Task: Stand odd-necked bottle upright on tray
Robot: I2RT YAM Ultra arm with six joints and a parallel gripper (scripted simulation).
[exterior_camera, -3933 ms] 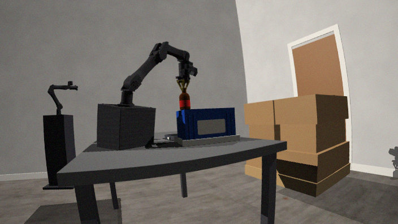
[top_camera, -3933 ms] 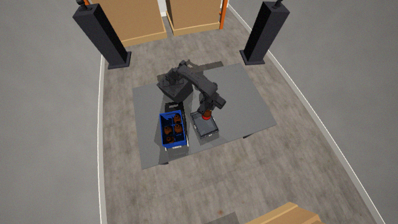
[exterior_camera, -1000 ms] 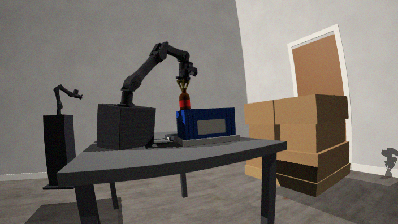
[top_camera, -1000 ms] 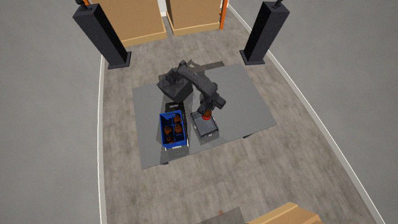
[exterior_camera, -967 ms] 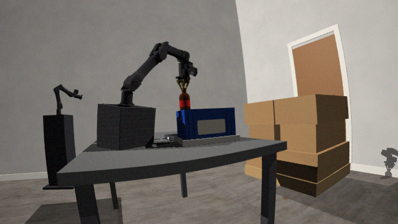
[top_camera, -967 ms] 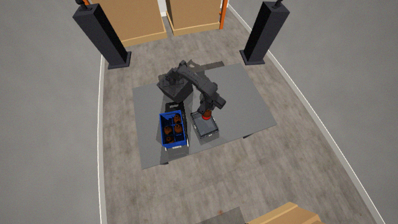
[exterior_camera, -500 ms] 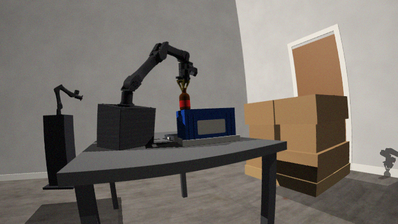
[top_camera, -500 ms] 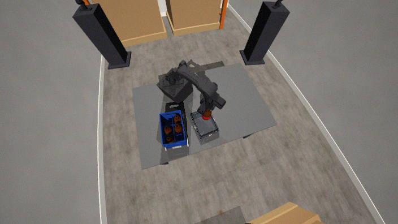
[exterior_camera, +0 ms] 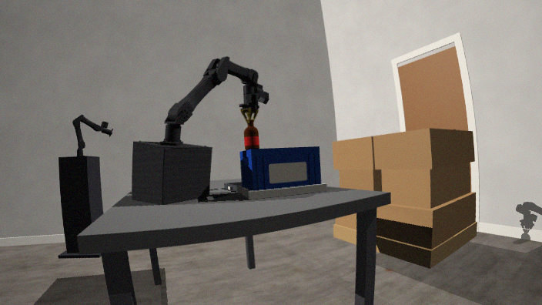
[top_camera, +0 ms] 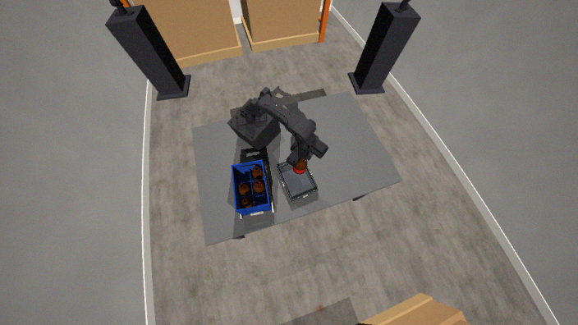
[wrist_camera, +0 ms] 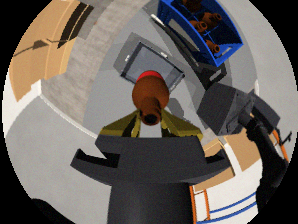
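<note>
My gripper [exterior_camera: 249, 114] is shut on the neck of a brown bottle with a red label [exterior_camera: 251, 138]. The bottle hangs upright, high above the table, over the near end of the dark tray [top_camera: 297, 180]. It also shows in the overhead view [top_camera: 300, 166] and in the wrist view [wrist_camera: 149, 98], where the tray [wrist_camera: 149, 63] lies below it. The blue crate [top_camera: 251, 186] stands left of the tray and holds several brown bottles [top_camera: 258, 186]. From the side the crate [exterior_camera: 281, 168] hides the tray.
The arm's black base block [top_camera: 254, 129] stands behind the crate and tray. Two black pillars [top_camera: 148, 53] [top_camera: 382, 47] stand beyond the table. Cardboard boxes [exterior_camera: 416, 192] are stacked on the floor to one side.
</note>
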